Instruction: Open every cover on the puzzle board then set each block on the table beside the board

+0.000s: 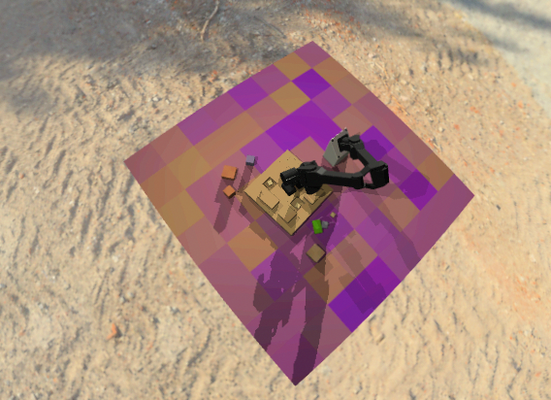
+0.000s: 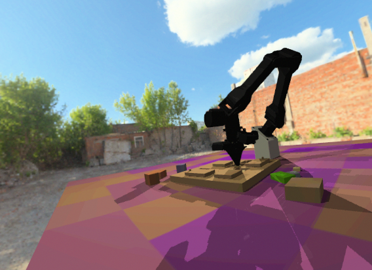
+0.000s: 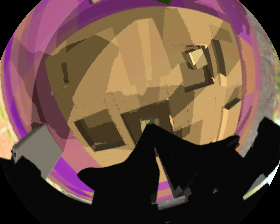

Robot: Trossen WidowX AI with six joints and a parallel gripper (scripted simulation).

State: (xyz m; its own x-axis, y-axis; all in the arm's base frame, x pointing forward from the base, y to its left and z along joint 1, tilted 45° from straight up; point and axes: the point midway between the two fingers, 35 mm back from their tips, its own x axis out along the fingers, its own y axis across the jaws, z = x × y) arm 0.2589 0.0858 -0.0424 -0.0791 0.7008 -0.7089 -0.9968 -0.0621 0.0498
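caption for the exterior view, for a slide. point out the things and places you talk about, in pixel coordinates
Black robot arm with closed gripper (image 2: 237,164) over a tan wooden-looking puzzle board (image 2: 243,186), small blocks on either side.

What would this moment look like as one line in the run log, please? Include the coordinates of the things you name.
gripper (image 2: 237,164) (image 3: 149,127): shut, fingertips low over board (image 1: 292,231) (image 2: 242,187) | two wells: open, block in each | green block (image 1: 317,226) (image 2: 282,177): on table, beside board

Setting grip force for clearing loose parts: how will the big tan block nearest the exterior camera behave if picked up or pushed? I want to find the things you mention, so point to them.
The tan block (image 1: 315,252) (image 2: 304,190) looks rigid, given its crisp edges and flat faces. It probably won't roll; it seems boxy and sits flat. Pushed low, it would likely slide before tipping, being wider than tall.
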